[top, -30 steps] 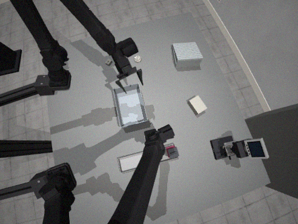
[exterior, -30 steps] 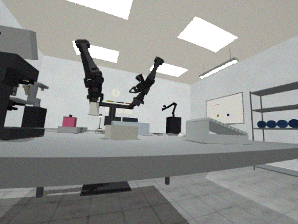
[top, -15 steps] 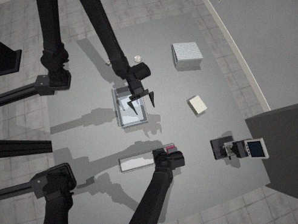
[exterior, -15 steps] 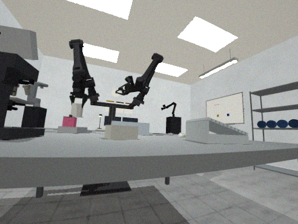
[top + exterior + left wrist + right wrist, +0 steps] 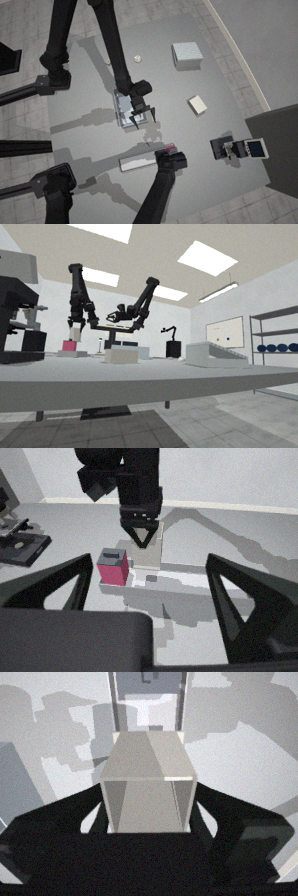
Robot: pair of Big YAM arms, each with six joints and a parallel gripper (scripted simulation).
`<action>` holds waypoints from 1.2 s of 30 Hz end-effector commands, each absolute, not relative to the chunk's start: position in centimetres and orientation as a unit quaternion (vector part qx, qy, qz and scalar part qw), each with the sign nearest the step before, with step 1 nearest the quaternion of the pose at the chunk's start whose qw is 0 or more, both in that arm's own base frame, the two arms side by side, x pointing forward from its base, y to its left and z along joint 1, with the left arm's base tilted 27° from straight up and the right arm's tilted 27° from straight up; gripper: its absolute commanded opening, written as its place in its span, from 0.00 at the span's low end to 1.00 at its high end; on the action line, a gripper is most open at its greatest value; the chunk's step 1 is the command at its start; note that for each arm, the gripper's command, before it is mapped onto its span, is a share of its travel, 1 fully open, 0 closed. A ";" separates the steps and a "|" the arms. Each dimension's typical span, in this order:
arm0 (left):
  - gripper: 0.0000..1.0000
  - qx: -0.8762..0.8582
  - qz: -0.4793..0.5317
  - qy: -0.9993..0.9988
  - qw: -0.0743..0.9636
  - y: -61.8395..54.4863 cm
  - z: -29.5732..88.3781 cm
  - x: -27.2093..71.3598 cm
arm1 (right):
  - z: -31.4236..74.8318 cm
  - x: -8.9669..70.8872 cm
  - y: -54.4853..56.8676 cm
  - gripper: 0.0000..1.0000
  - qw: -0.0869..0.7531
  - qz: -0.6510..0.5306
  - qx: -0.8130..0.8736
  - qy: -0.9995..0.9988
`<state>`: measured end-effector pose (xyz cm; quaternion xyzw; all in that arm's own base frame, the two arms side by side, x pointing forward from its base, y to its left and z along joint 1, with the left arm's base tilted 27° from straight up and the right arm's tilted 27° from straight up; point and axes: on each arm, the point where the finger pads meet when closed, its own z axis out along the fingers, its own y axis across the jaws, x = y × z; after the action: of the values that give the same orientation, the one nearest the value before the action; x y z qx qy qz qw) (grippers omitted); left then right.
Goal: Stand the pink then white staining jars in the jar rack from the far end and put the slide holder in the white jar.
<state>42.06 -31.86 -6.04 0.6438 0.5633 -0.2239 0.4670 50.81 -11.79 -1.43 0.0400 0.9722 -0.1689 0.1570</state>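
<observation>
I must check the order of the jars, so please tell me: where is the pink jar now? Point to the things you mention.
The pink jar (image 5: 170, 148) (image 5: 69, 345) (image 5: 112, 573) stands at one end of the jar rack (image 5: 137, 163) (image 5: 72, 353) (image 5: 187, 589), in the left wrist view left of the white jar (image 5: 75, 334) (image 5: 148, 555) (image 5: 149, 804).

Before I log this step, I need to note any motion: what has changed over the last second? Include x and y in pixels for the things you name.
The right gripper (image 5: 144, 538) (image 5: 148, 784), holding the white jar (image 5: 75, 334) (image 5: 150, 550) (image 5: 149, 757), moved from the tote's side to above the jar rack (image 5: 137, 163) (image 5: 72, 354), beside the pink jar (image 5: 69, 345) (image 5: 112, 573). The open left gripper (image 5: 146, 118) moved over the tote (image 5: 119, 109), toward the rack. Nothing was let go. The pink jar and tote stayed put.
</observation>
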 end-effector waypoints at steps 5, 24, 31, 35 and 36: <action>1.00 0.636 -0.221 0.556 0.488 -32.5 -4.8 43.5 | -3.1 53.4 -13.1 0.57 0.172 -0.172 0.032 0.970; 1.00 0.636 -0.222 0.557 0.486 -32.4 -4.9 43.3 | -4.2 54.5 -13.4 0.57 0.182 -0.171 0.037 0.967; 1.00 0.636 -0.222 0.557 0.486 -32.4 -4.9 43.3 | -4.2 54.5 -13.4 0.57 0.182 -0.171 0.037 0.967; 1.00 0.636 -0.222 0.557 0.486 -32.4 -4.9 43.3 | -5.1 53.3 -14.3 0.57 0.179 -0.170 0.041 0.968; 1.00 0.636 -0.222 0.557 0.486 -32.4 -4.9 43.3 | -5.1 53.3 -14.3 0.57 0.179 -0.170 0.041 0.968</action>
<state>42.54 -32.08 -5.58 0.6397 0.5612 -0.2229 0.4755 52.77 -13.15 -5.97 0.0336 0.9720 -0.1692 0.1595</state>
